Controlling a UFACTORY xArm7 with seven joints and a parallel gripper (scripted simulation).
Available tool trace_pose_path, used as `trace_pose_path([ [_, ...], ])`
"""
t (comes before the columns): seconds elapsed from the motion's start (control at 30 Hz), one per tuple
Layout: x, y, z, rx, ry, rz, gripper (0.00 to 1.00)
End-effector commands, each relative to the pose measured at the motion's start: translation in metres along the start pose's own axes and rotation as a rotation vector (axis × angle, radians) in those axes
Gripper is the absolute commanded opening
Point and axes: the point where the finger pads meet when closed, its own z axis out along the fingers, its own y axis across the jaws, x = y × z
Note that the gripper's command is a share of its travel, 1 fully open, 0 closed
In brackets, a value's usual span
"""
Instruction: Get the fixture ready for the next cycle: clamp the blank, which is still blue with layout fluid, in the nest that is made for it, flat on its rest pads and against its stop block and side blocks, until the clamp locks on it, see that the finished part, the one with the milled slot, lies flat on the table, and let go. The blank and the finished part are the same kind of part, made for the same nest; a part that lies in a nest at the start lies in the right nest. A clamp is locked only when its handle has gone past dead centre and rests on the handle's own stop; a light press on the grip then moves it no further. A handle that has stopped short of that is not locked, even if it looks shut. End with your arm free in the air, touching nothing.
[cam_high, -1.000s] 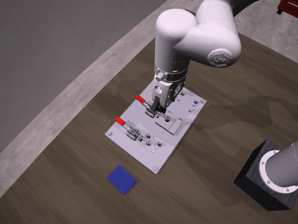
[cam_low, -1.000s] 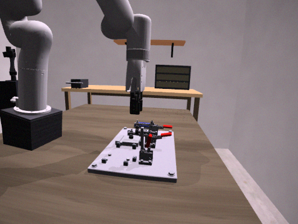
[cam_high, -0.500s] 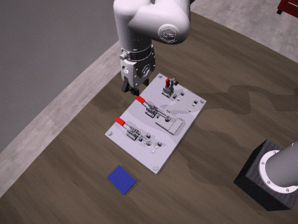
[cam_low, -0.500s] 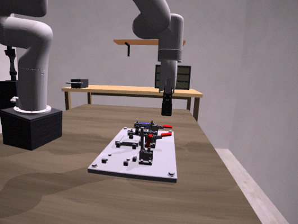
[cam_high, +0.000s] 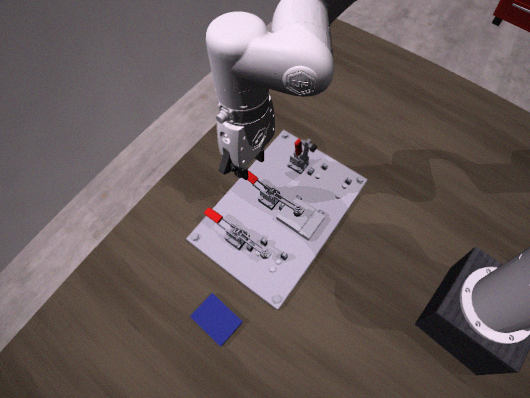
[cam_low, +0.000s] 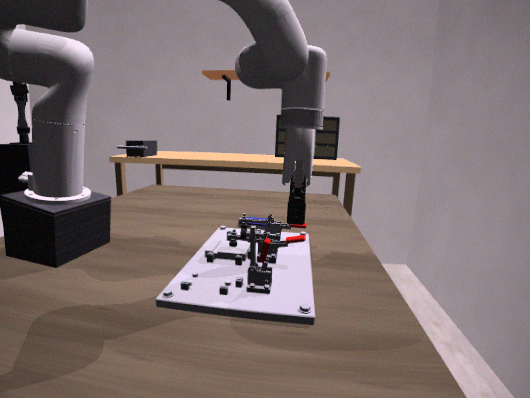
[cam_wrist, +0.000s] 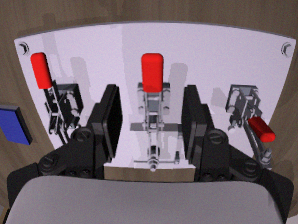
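The blue blank (cam_high: 216, 319) (cam_wrist: 14, 125) lies flat on the table beside the fixture plate (cam_high: 240, 195) (cam_low: 285, 300) (cam_wrist: 200, 45). The grey finished part (cam_high: 315, 225) (cam_low: 227, 248) is in the middle nest, with the middle clamp's arm lowered over it. The middle clamp's red handle (cam_high: 251, 177) (cam_low: 296, 238) (cam_wrist: 152, 72) points outward and low; whether it is locked cannot be told. My gripper (cam_high: 246, 166) (cam_low: 296, 221) (cam_wrist: 151, 102) is partly open and empty. In the wrist view its fingers are on either side of the middle clamp's line; contact with the handle is not visible.
One outer clamp, nearest the blank, has its red handle (cam_high: 213, 215) (cam_wrist: 41, 70) low and its arm down over a nest without a part. The other outer clamp's red handle (cam_high: 298, 146) (cam_low: 265, 250) (cam_wrist: 261, 129) stands up, its arm raised beside another nest without a part.
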Motion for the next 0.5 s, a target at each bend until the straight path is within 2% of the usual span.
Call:
trace_pose_path([
  [0.0,0.0,0.0,0.016,0.0,0.001,-0.001,0.47],
  [0.17,0.0,0.0,0.028,0.0,0.001,-0.001,0.47],
  [0.47,0.0,0.0,0.028,0.0,0.001,-0.001,0.47],
])
